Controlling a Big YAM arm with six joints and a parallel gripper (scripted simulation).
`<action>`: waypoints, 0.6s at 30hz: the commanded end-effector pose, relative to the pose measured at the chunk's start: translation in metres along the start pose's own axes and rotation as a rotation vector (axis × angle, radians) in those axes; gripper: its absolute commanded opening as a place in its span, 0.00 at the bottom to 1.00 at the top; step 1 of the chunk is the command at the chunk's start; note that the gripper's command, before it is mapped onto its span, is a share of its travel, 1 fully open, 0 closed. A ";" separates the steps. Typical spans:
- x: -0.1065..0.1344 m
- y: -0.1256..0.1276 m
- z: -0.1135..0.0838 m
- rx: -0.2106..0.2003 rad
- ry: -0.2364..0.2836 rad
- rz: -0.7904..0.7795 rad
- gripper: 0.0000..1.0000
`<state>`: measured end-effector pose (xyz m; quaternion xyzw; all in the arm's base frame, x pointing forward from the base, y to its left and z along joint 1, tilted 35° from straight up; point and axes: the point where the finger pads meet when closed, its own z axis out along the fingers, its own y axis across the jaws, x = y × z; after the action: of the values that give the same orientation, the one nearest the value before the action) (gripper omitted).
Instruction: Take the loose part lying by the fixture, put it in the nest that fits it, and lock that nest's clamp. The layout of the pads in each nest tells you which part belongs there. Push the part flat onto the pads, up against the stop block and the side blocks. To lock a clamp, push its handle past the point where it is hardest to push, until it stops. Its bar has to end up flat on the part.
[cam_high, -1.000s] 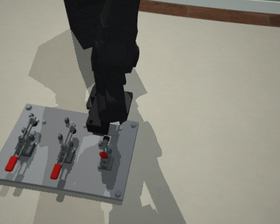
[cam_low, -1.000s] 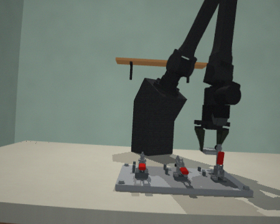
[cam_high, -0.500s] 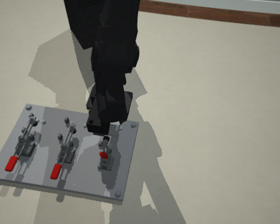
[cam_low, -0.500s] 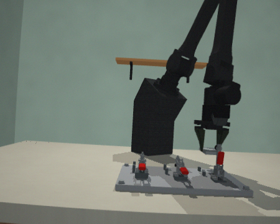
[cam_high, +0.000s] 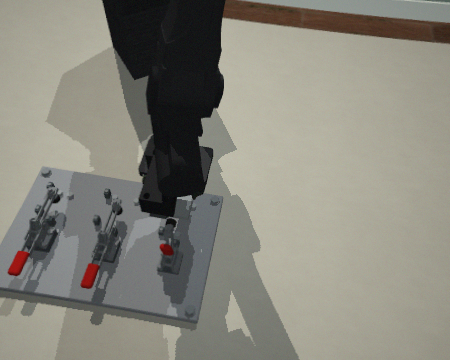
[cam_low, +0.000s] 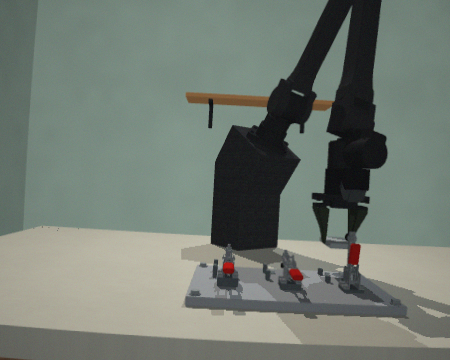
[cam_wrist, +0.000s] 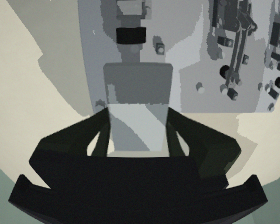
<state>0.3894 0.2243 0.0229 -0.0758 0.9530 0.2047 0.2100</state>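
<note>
Pinching the grey part (cam_low: 336, 243) (cam_wrist: 138, 85) in the gripper (cam_high: 167, 200) (cam_low: 339, 238) (cam_wrist: 138, 112), mid-frame in the wrist view, long axis running up-frame, toward the raised clamp (cam_high: 170, 262) (cam_low: 349, 276) (cam_wrist: 131, 22); apparently needing lowering beyond its bar.

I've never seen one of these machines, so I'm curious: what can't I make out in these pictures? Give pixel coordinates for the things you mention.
- Top: the gray part, hidden by the arm and hand (cam_high: 158, 207) (cam_low: 341, 239) (cam_wrist: 139, 127).
- Exterior: the arm's upper bend, cut off by the top edge.
- Wrist: the red handles, outside the frame.

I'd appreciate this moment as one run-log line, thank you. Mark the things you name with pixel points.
gripper (cam_low: 339, 241) (cam_wrist: 138, 112): shut on flat grey part (cam_low: 336, 245) (cam_wrist: 138, 85) | position: above grey fixture plate (cam_high: 145, 295) (cam_low: 250, 303) (cam_wrist: 187, 100)
</note>
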 end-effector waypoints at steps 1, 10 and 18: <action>-0.018 0.015 -0.012 -0.016 -0.037 -0.014 0.00; -0.019 0.017 -0.012 -0.016 -0.037 -0.014 0.00; -0.021 0.019 -0.013 -0.016 -0.038 -0.014 0.00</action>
<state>0.3919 0.2277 0.0261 -0.0759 0.9528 0.2050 0.2108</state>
